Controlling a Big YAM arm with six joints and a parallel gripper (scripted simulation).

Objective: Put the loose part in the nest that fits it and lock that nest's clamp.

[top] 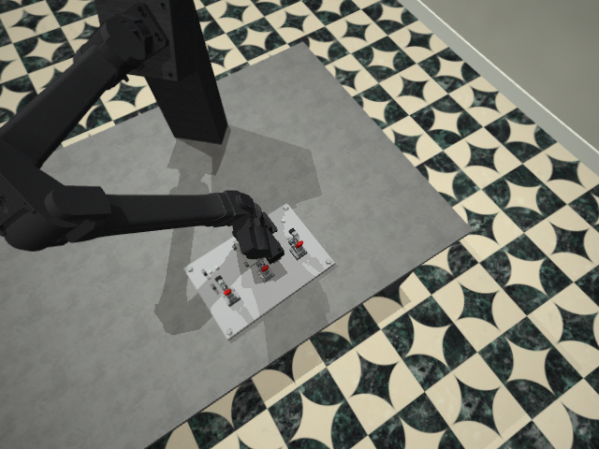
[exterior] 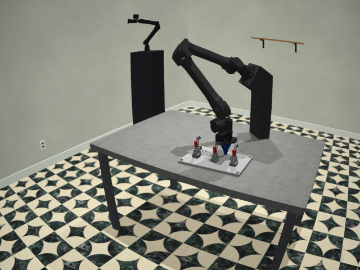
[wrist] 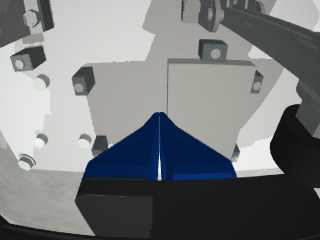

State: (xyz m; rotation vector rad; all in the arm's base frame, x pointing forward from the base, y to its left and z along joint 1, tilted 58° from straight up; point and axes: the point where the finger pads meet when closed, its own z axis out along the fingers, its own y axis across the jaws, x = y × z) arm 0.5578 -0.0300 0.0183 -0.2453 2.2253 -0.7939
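Observation:
My gripper (exterior: 225, 154) (wrist: 159, 120) is shut and empty, blue fingertips together above the fixture plate, beside the part's left edge in the wrist view. The grey, flat part (wrist: 202, 97) lies in the middle nest. Its far edge is at the stop block (wrist: 213, 50) and its right side is by a side block (wrist: 256, 82); I cannot tell whether they touch. The fingers hide its near left portion and its pads are covered. The middle clamp (top: 266, 273) (exterior: 215, 155) is unlocked, its bar (wrist: 272, 34) raised with the black tip (wrist: 290, 137) above the part.
The fixture plate (top: 237, 316) (exterior: 203, 165) carries two other open clamps, one on the left (top: 228, 293) (exterior: 196, 149) and one on the right (top: 298, 246) (exterior: 233, 158) in the top view. In the wrist view, the neighbouring nest shows blocks (wrist: 83, 81) and bare round pads (wrist: 41, 82).

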